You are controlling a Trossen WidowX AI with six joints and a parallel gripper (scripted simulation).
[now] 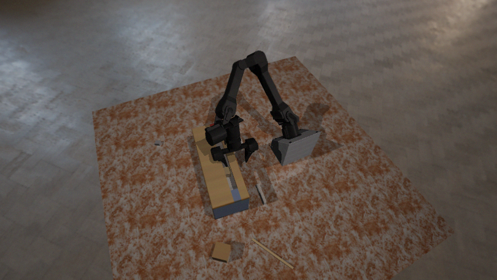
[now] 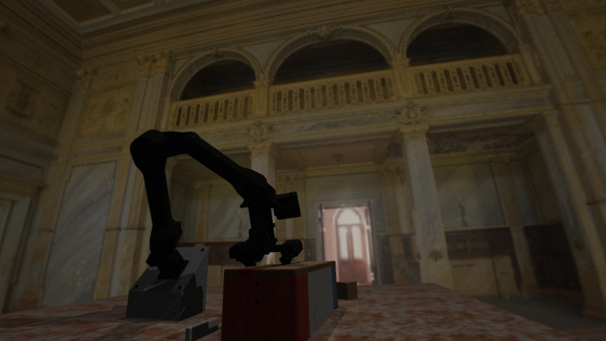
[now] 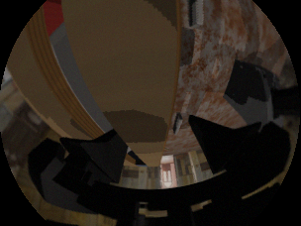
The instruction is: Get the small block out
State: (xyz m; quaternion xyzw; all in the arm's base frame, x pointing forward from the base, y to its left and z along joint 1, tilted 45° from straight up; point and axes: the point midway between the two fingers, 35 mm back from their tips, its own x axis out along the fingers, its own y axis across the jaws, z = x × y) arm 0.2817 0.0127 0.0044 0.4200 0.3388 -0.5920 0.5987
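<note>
Open gripper low over the box, block not yet out.

The table (image 1: 347, 194) carries the long box (image 1: 217, 180); the arm (image 1: 264, 86) reaches over its far end, and the gripper (image 1: 234, 151) hangs spread wide and empty, one finger above the lid, one past the clear side. The block is probably the tan piece in the shelf slot (image 1: 230, 182), though the view is poor. A good sweep stays light, drives toward the open end, and avoids nudging the box.

A long tan-topped box (image 1: 218, 174) lies on the mottled rust bench (image 1: 330, 208). The black arm's (image 1: 243, 83) gripper (image 1: 234, 150) hangs over its far half, jaws spread wide. A tan cube (image 1: 221, 252) and thin stick (image 1: 272, 253) lie nearer.
</note>
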